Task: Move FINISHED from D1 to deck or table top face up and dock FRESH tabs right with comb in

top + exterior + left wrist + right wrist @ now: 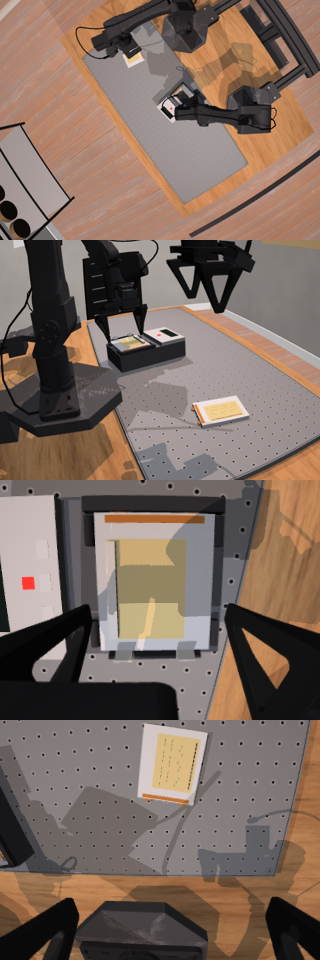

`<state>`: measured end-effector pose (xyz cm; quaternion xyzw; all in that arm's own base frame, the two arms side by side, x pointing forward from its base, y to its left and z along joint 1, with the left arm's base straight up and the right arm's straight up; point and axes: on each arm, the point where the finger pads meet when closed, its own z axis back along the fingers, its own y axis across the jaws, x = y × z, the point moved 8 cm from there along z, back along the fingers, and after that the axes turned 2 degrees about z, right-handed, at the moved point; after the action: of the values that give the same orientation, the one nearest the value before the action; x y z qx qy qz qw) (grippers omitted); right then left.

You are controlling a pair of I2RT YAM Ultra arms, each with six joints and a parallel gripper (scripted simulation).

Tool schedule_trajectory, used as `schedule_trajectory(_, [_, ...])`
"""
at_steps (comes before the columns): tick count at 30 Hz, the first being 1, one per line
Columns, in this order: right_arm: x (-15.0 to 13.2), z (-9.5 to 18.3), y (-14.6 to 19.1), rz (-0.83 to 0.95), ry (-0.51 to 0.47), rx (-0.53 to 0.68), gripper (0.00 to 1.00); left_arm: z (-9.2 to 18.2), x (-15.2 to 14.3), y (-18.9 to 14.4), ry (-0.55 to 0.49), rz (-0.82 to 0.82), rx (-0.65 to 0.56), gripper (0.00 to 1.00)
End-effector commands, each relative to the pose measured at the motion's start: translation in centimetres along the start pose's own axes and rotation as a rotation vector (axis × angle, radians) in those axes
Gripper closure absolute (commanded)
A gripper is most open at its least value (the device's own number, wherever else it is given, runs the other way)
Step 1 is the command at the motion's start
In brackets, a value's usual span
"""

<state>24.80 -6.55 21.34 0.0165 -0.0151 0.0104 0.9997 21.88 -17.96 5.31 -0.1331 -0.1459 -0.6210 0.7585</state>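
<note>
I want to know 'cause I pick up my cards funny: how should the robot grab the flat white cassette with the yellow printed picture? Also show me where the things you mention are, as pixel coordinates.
Come from straight above and pinch the white cassette (132, 60) (222, 411) (174, 764) by its two plain side edges. It lies flat, and its small copper tabs (199, 422) (183, 804) poke out of another edge, so that's probably safest.

Both arms' jaws (123, 336) (205, 304) wide open.

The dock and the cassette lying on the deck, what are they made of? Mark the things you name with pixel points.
The dock (152, 356) looks like matte black plastic, or maybe painted metal: its sides are dark with no shine. The cassette (223, 411) (172, 762) looks like smooth white plastic, with shiny-less orange tabs, perhaps copper.
</note>
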Motion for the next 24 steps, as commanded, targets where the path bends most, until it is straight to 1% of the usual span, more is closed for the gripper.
schedule_trajectory(1, [-0.5, 0.5, 0.0, -0.004, -0.02, 0.0, 0.0, 1.3, 1.2, 0.9, -0.054, -0.008, 0.032, 0.02])
schedule_trajectory(19, [-0.5, 0.5, 0.0, -0.004, -0.02, 0.0, 0.0, 1.6, 1.3, 1.1, -0.054, -0.008, 0.032, 0.02])
schedule_trajectory(24, [-0.5, 0.5, 0.0, -0.004, -0.02, 0.0, 0.0, 2.5, 1.3, 1.1, -0.053, -0.011, 0.03, 0.02])
